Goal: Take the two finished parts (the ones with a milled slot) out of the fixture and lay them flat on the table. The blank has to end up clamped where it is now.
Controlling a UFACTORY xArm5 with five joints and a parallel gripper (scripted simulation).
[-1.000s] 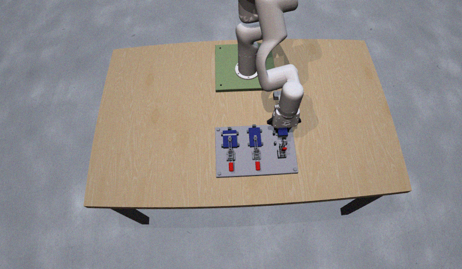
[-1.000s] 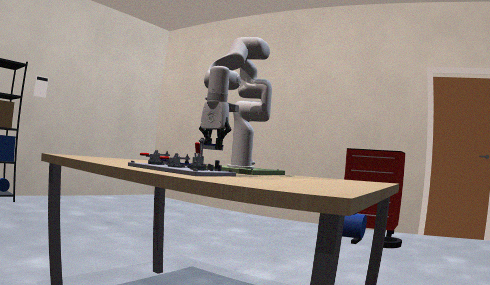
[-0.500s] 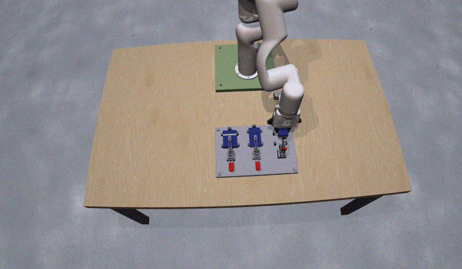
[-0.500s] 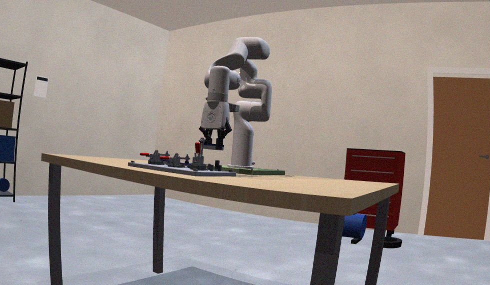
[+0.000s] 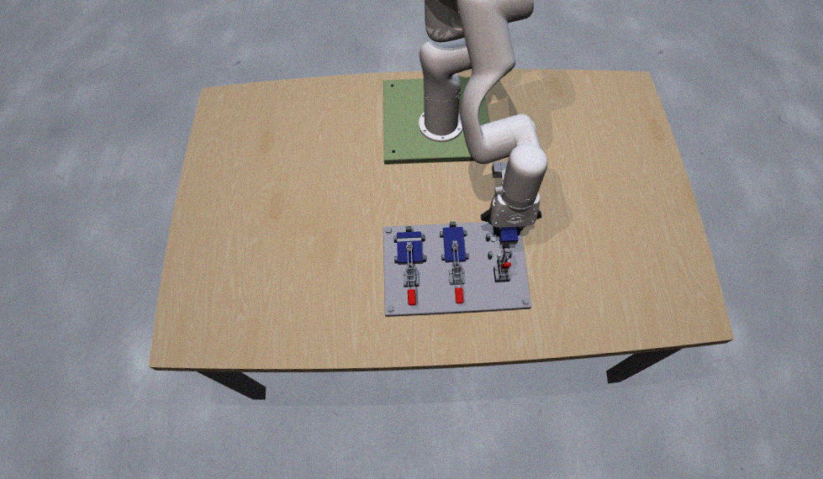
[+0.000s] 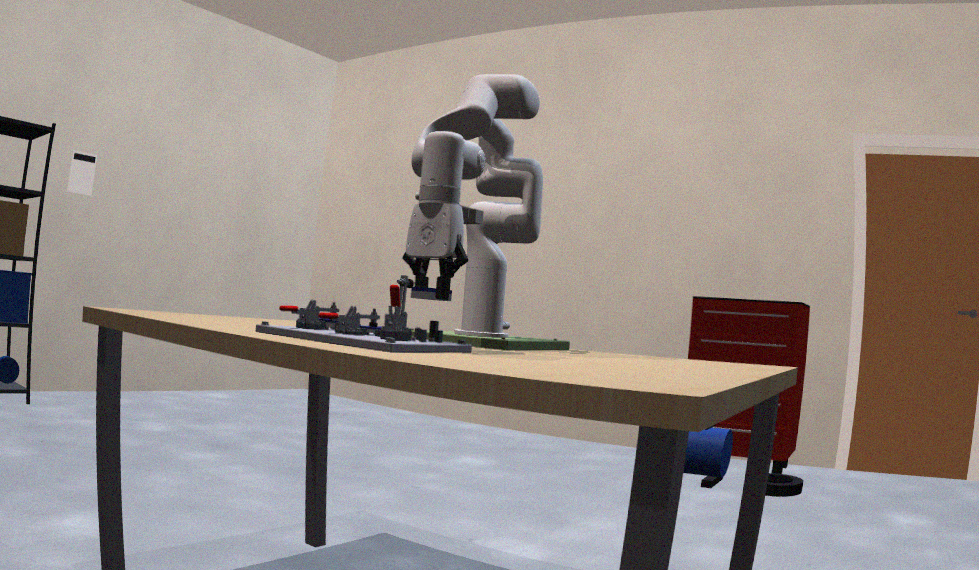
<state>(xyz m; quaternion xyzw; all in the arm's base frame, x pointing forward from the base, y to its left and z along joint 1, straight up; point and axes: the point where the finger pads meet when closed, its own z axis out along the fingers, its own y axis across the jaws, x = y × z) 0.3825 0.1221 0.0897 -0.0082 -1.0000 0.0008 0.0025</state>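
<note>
Leftward, the counter (image 5: pixel 271 178) runs broad and bare well out from the grey fixture plate (image 5: pixel 396 300), which lies nearer the front edge than the back. On that plate, going left to right, 2 blue parts sit under their toggle clamps with red handles lying flat: the left part (image 5: pixel 409 248), then the middle part (image 5: pixel 453 244). At the third station the clamp handle (image 5: pixel 505 265) stands upright and its nest is vacated. My tool (image 6: pixel 430 288) is closed on the third blue part (image 5: pixel 509 234), holding it in the air above the plate's far right corner, clear of the clamp beside it. Right of the plate the counter stretches wide to its edge. My own wrist hides most of the held part from above, so I cannot make out a slot on it; from the side it shows only as a thin blue sliver between my fingers. The green base plate (image 5: pixel 396 151) sits behind.
</note>
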